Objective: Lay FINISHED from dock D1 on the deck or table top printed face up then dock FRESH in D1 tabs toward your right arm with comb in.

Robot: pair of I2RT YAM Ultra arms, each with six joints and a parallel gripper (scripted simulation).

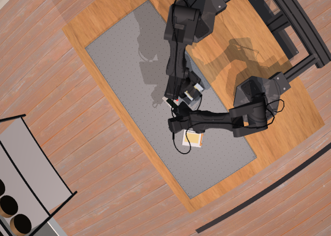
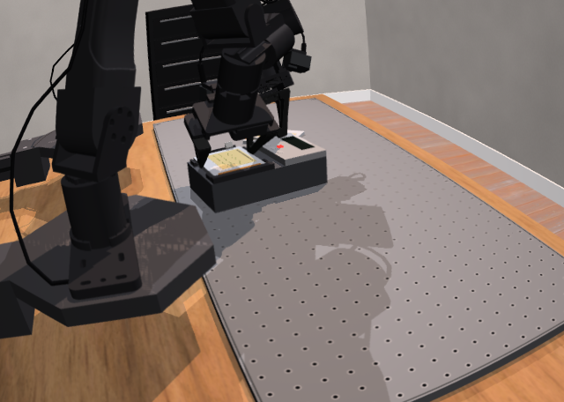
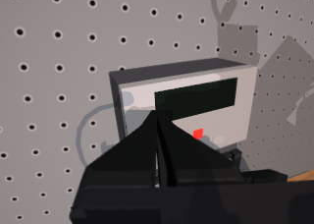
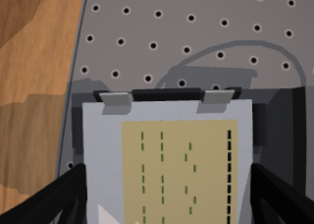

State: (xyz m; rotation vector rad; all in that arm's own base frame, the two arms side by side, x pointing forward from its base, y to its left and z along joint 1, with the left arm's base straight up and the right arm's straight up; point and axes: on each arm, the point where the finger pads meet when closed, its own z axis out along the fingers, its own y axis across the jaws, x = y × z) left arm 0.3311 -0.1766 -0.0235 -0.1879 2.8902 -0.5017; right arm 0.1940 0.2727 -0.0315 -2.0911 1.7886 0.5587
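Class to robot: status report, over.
Left gripper shut, empty. Right gripper flanking white, yellow-windowed cassette in dark boxy dock, grip unconfirmed. Grey metal hooks overlap its edge.
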